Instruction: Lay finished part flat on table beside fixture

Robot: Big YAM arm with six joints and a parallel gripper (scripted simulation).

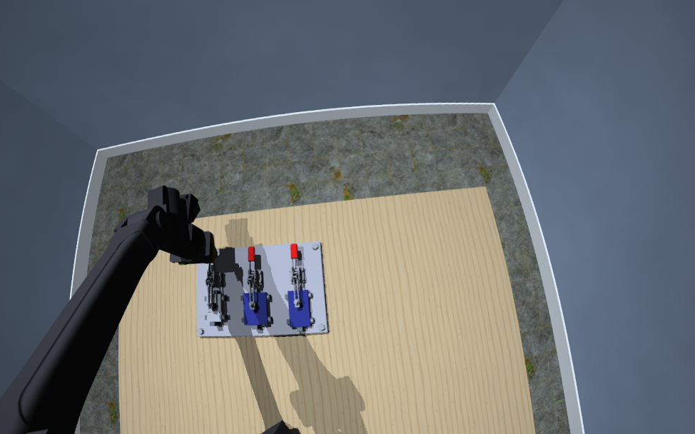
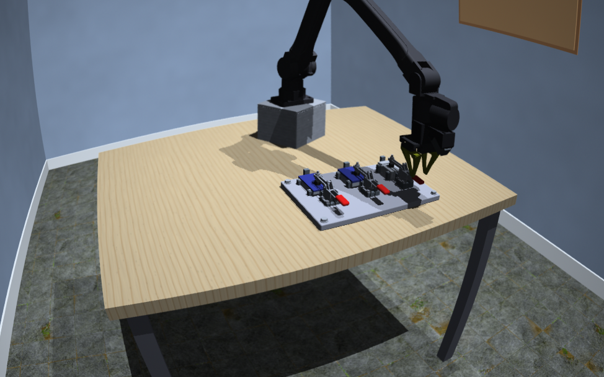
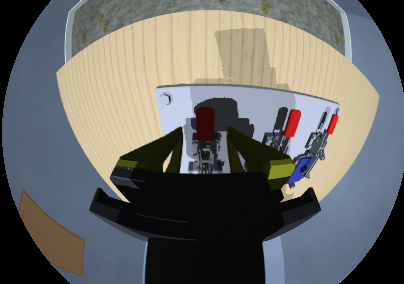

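The grey fixture plate (image 1: 261, 290) lies on the wooden table and carries three toggle clamps. Two blue blanks (image 1: 256, 308) (image 1: 298, 308) sit clamped in the middle and right stations. They also show in the exterior view (image 2: 351, 173) (image 2: 312, 181). The grey finished part (image 1: 214, 315) sits in the left station under its clamp, partly in shadow. My gripper (image 2: 418, 170) hangs over that clamp's red handle (image 2: 418, 179). In the wrist view the handle (image 3: 205, 120) stands between my open fingers, with a gap on each side.
The arm's grey base block (image 2: 291, 122) stands at the table's far side. The other two clamps' red handles (image 1: 251, 253) (image 1: 293, 250) stick out close beside my fingers. The table edge (image 2: 482, 206) runs near the fixture's end.
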